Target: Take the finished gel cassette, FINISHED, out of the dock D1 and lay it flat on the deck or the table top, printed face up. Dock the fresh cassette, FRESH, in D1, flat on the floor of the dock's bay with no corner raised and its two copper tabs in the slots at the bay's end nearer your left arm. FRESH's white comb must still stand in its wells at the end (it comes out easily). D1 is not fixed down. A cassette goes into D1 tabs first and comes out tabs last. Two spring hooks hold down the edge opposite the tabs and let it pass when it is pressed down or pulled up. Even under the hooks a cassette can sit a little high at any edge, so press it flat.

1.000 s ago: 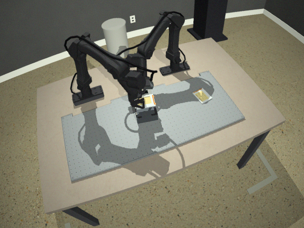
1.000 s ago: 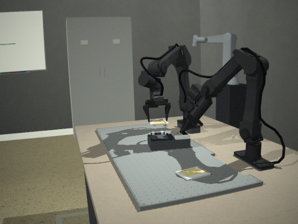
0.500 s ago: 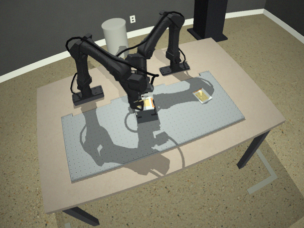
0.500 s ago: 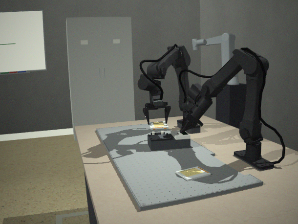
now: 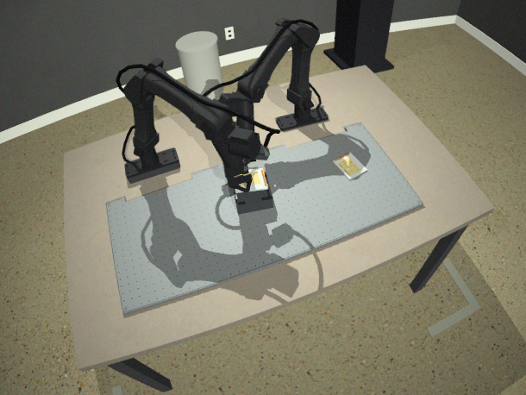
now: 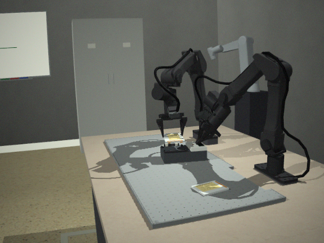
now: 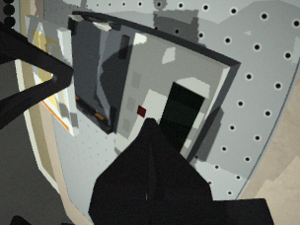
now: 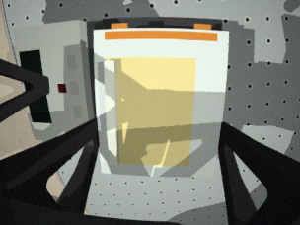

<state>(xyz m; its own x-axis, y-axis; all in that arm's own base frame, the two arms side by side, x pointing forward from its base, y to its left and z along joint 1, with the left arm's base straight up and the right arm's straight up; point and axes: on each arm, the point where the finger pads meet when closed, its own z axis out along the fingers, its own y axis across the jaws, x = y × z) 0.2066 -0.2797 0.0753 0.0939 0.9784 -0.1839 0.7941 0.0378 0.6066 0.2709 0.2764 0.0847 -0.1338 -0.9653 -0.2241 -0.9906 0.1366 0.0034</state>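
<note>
Right pincer [image 5: 247,184] [image 6: 172,136] [image 8: 160,124] clamped wide across FRESH [image 5: 259,178] [image 6: 173,138] [image 7: 63,44] [image 8: 158,104], above D1 [image 5: 255,203] [image 6: 180,156] [image 7: 106,59] [image 8: 74,39]; bay floor hidden under it in right wrist view. Left pincer [image 6: 199,143] [image 7: 150,121] closed, empty, at D1; tips obscured in top view. FINISHED [image 5: 350,166] [image 6: 210,188] lay on deck [image 5: 345,207] [image 6: 162,191].

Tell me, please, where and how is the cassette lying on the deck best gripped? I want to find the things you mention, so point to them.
Probably by the middle of its two long sides, from straight above, with an open tool: the cassette [image 5: 350,166] [image 6: 210,188] is thin and lies flat, leaving its edges exposed.
</note>
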